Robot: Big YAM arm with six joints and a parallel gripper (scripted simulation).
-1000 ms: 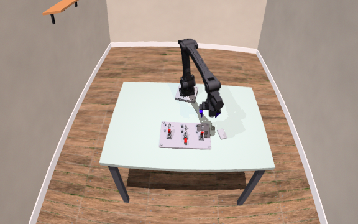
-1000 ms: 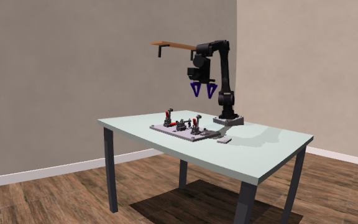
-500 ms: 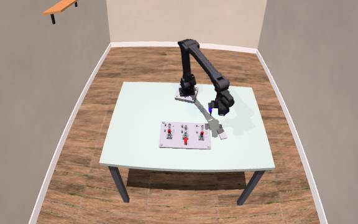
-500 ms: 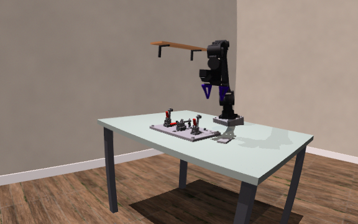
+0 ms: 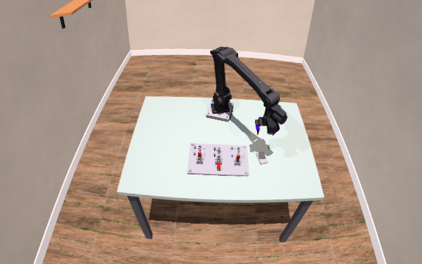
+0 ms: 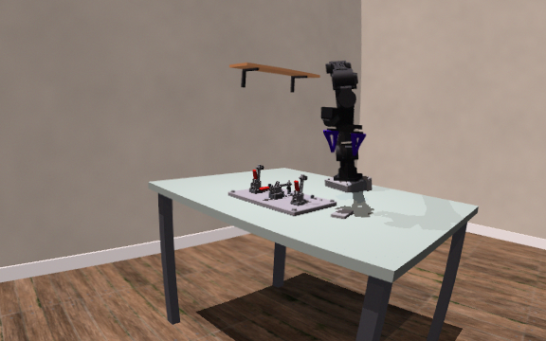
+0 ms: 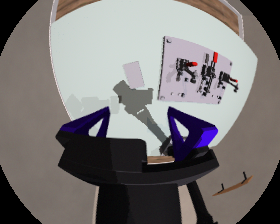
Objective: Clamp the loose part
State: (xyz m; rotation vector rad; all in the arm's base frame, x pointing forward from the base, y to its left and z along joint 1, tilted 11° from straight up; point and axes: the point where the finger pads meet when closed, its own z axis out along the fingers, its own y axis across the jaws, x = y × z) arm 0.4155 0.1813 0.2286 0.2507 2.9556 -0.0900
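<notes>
The grey fixture plate [image 5: 196,169] [image 6: 318,204] [image 7: 172,50] lies on the table and carries three clamps with red handles. The left clamp [image 5: 199,155] [image 6: 255,179] and the right clamp [image 5: 238,158] [image 6: 299,188] have their handles standing up. The middle clamp's handle [image 5: 218,166] [image 6: 264,188] lies low. The loose part [image 5: 262,158] [image 6: 341,214] [image 7: 132,72], a small flat grey plate, lies on the table just right of the fixture. My gripper [image 5: 265,132] [image 6: 344,152] [image 7: 138,110] is open and empty. It hangs well above the table, above and a little behind the loose part.
The arm's base [image 5: 219,114] [image 6: 349,184] stands at the back of the pale table [image 5: 160,147] [image 6: 396,237]. A wooden shelf [image 5: 71,8] [image 6: 273,70] hangs high on the wall, far from the work.
</notes>
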